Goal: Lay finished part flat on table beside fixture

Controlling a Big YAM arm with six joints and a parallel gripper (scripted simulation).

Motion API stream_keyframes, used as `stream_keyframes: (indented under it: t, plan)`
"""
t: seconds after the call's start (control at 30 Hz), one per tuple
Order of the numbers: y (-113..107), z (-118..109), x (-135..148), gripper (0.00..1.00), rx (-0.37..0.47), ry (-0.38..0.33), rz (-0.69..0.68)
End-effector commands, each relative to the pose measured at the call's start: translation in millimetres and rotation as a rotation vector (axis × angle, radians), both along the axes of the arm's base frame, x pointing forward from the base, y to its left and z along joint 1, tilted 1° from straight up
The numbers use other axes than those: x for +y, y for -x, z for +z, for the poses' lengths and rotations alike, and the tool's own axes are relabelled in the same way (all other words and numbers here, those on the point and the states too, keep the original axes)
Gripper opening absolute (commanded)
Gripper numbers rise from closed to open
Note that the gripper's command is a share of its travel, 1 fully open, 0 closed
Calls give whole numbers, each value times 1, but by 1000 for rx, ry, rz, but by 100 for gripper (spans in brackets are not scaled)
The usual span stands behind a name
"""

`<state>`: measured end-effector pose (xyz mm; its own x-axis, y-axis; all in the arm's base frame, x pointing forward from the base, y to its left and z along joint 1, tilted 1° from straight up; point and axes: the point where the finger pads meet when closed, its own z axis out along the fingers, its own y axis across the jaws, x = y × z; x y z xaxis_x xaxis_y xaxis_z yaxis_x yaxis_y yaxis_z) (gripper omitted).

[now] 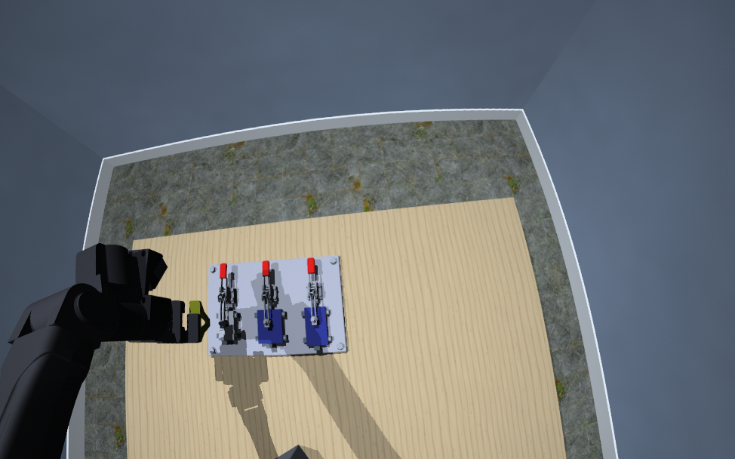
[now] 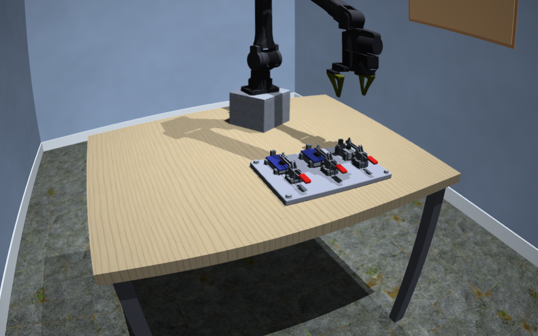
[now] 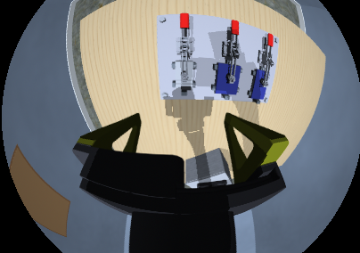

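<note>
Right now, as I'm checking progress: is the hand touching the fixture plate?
Apart. The exterior view shows the hand hanging open, well above the table, with air between it and the plate.

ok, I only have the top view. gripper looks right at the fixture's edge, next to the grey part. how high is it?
Observer: High. In the exterior view the gripper hangs well above the table, nowhere near the fixture.
Operator: Fingers open? I see only one yellow tip.
Observer: Yes, wide open with nothing between them; the wrist view shows both fingers spread apart.
Operator: Is the clamp on the grey part still down?
Observer: Its red handle lies low, the same as the handles over the two blue blanks, so it looks closed, and the grey part sits in its station.
</note>
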<state>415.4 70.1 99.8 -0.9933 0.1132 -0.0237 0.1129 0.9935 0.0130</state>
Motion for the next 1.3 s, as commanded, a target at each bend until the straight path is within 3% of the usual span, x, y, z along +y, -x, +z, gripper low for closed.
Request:
stream_keyframes:
  t: [0.0, 0.83, 0.87, 1.27]
  plan:
    - [3, 6, -8, 100, -2, 2, -28]
    - [4, 3, -10, 100, -2, 5, -32]
    - [4, 3, -10, 0, -2, 5, -32]
    - [4, 3, -10, 0, -3, 5, -32]
